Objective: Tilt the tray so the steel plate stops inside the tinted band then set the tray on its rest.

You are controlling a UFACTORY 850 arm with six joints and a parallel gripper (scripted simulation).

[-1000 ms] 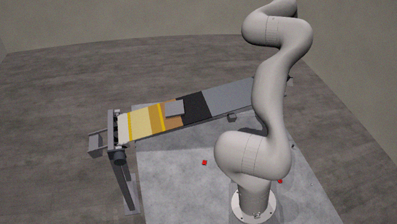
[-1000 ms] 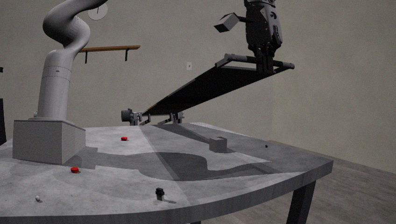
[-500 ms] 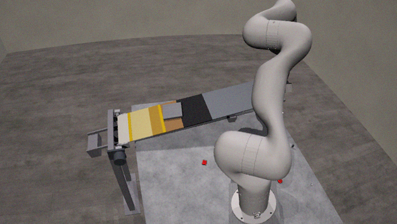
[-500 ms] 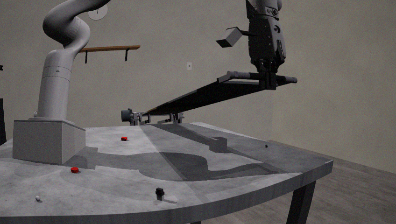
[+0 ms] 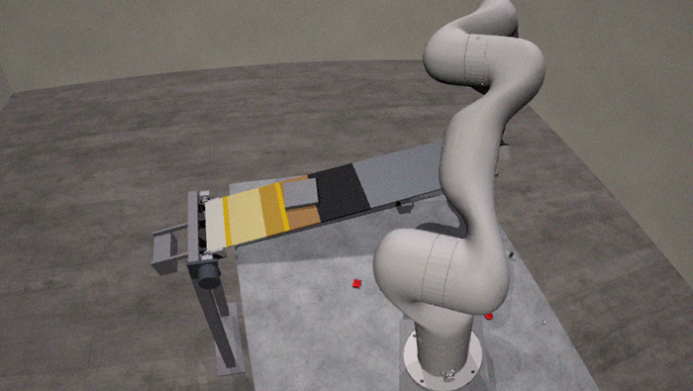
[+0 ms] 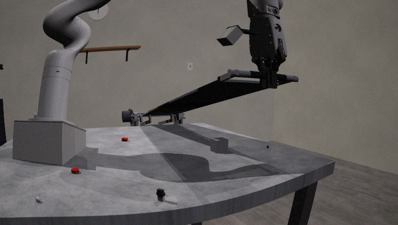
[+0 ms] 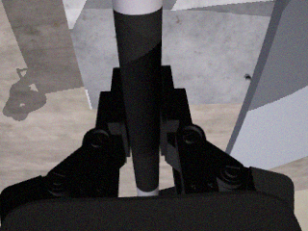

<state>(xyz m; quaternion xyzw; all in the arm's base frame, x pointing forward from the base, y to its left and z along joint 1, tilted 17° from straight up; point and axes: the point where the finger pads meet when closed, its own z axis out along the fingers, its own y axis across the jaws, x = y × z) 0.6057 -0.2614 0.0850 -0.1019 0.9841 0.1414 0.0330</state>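
Observation:
The long tray (image 5: 401,173) (image 6: 212,93) is hinged at its far low end and tilted, with the handle end raised above the table. My gripper (image 6: 267,79) (image 7: 142,86) is shut on the tray's handle bar (image 6: 242,73) (image 7: 141,90); in the top view the arm hides it. The grey steel plate (image 5: 300,192) lies flat on the bed, on the orange patch just up-slope of the upper solid yellow line (image 5: 281,206). The tinted band (image 5: 254,212) lies below it, ending at the lower solid line (image 5: 226,221). The plate is hidden in the exterior view.
The tray's rest block (image 6: 219,145) (image 5: 404,205) stands on the table under the raised end. Two small red pieces (image 6: 124,138) (image 6: 74,170), a black peg (image 6: 160,194) and a white ball (image 6: 37,198) lie on the table. The robot base (image 6: 47,139) stands at the left.

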